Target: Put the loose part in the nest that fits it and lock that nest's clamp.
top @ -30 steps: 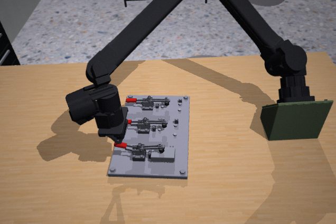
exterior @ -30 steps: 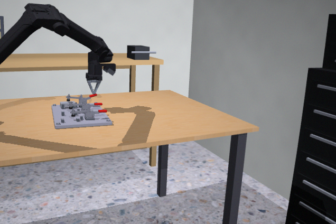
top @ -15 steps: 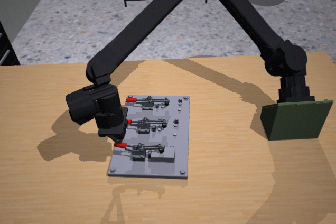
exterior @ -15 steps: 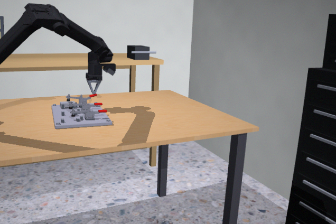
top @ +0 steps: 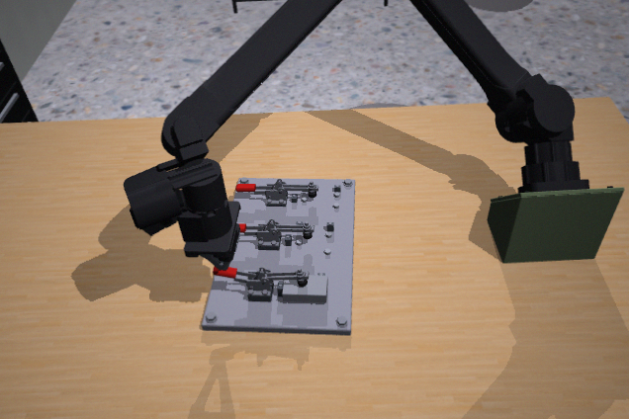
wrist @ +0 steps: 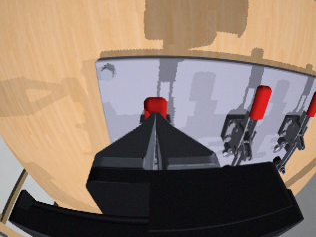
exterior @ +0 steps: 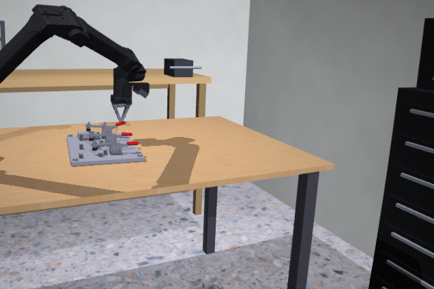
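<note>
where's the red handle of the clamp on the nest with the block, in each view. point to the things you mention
Top: the red handle (top: 224, 272) (exterior: 120, 123) (wrist: 155, 105), left of centre, lowest of three.
Exterior: left of centre, highest red one.
Wrist: near centre, at the fingertips.
Shared landmark: the grey base plate (top: 274, 319) (exterior: 105, 163) (wrist: 125, 94).

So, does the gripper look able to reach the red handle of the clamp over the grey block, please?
Likely yes: the closed fingertips are right at that red handle, and I see nothing standing between them.

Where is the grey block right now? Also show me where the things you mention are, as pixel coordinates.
In the top view, the grey block (top: 311, 291) sits on the fixture plate (top: 284, 319) at its near end, beside the clamp (top: 259, 286) nearest the viewer.
</note>
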`<action>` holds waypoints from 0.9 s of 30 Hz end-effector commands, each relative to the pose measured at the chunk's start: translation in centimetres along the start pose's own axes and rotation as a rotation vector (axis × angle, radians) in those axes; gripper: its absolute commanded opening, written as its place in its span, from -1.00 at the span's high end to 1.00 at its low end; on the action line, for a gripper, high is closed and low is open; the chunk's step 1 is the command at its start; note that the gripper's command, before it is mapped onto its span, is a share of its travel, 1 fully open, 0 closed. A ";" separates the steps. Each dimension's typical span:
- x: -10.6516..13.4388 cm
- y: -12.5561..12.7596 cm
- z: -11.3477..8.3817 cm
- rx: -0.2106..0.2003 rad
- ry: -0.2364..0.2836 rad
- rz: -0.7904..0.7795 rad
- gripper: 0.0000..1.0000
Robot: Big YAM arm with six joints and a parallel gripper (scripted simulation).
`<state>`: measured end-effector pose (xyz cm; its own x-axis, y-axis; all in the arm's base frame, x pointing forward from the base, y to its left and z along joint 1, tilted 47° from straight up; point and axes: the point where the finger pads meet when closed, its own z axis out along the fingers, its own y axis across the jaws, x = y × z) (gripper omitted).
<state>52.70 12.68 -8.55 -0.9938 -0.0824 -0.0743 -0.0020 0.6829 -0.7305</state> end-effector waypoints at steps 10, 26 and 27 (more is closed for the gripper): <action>-1.2 0.2 -0.5 -0.013 -0.025 0.017 1.00; -0.5 0.2 0.3 -0.005 -0.012 0.008 1.00; -0.4 0.3 0.4 -0.004 -0.011 0.005 1.00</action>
<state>52.79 12.58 -8.59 -0.9938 -0.0821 -0.0755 -0.0011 0.6834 -0.7300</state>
